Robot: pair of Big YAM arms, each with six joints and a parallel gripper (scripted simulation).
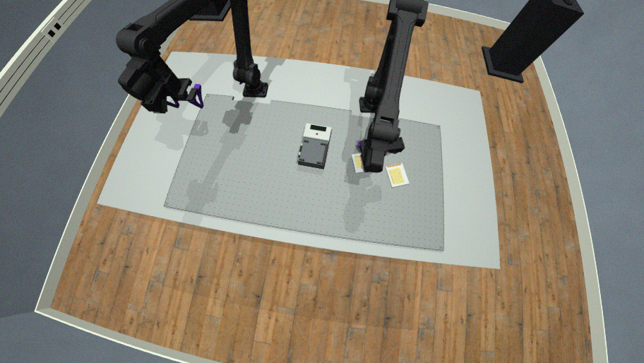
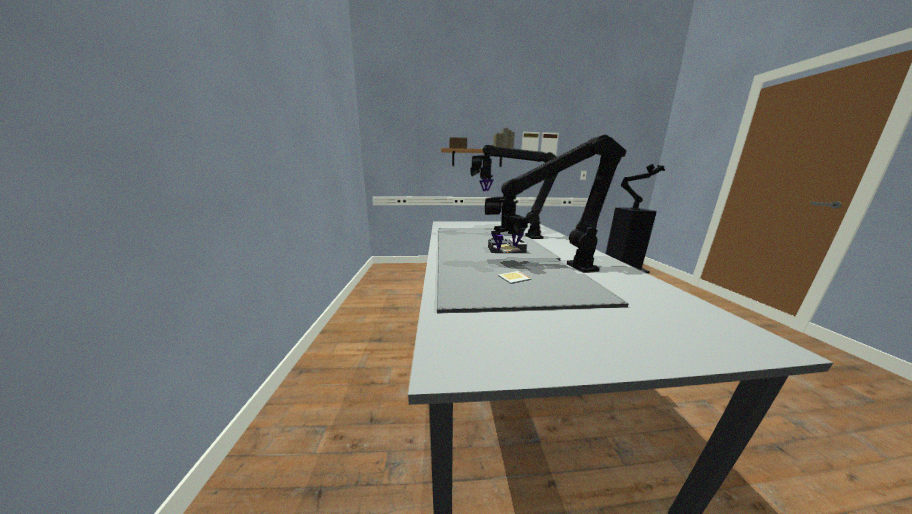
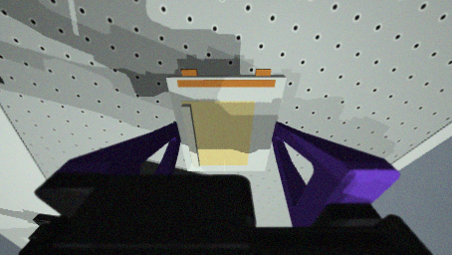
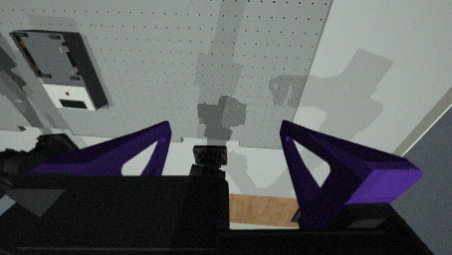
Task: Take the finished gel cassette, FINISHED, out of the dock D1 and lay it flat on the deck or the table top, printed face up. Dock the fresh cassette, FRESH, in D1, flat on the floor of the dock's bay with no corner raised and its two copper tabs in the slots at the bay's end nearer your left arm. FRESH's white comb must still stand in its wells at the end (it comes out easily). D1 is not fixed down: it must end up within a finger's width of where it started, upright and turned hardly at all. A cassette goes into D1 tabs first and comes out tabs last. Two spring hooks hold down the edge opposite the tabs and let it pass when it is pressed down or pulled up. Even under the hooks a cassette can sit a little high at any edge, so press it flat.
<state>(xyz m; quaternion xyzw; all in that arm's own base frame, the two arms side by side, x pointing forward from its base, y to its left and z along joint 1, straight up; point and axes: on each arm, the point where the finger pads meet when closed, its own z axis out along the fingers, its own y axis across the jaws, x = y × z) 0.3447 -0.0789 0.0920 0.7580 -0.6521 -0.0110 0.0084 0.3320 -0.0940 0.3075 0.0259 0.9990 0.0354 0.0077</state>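
Blue-grey walls (image 1: pixel 44 180) (image 2: pixel 191 127) (image 3: pixel 433 184) (image 4: pixel 443 144) and a plank floor (image 1: pixel 315 306) (image 2: pixel 357 357) (image 4: pixel 264 209) surrounded the white table (image 1: pixel 469 180) (image 2: pixel 574 344) (image 3: pixel 12 134) (image 4: pixel 378 30). Over its perforated grey deck (image 1: pixel 270 193) (image 2: pixel 472 280) (image 3: pixel 348 45) (image 4: pixel 144 80), the held cassette (image 1: pixel 357 162) (image 2: pixel 509 247) (image 3: pixel 224 125) hung between the fingers of the left gripper (image 1: pixel 361 159) (image 2: pixel 507 246) (image 3: pixel 226 127), gripped by its two side edges. Two copper tabs (image 3: pixel 189 73) jutted from its far end in the left wrist view, next to an orange strip (image 3: pixel 226 84); a thin grey bar (image 3: pixel 189 134) ran beside the yellow window. Its name could not be read. Near it, apart from that gripper, the second cassette (image 1: pixel 397 176) (image 2: pixel 514 276) lay flat on the deck, yellow window and orange band upward. On the cassette's other side the dock D1 (image 1: pixel 314 155) (image 2: pixel 523 249) (image 4: pixel 55 55) stood upright, the grey floor of its bay exposed beside a white panel (image 1: pixel 316 131) (image 4: pixel 70 94) with a dark display. Well away from the dock, the right gripper (image 1: pixel 190 106) (image 2: pixel 486 190) (image 4: pixel 225 127) hung high beyond a deck corner, its purple fingers spread wide with nothing between them. Farther off were a black pillar (image 1: pixel 527 40) (image 2: pixel 632 236) and a brown door (image 2: pixel 823 178).
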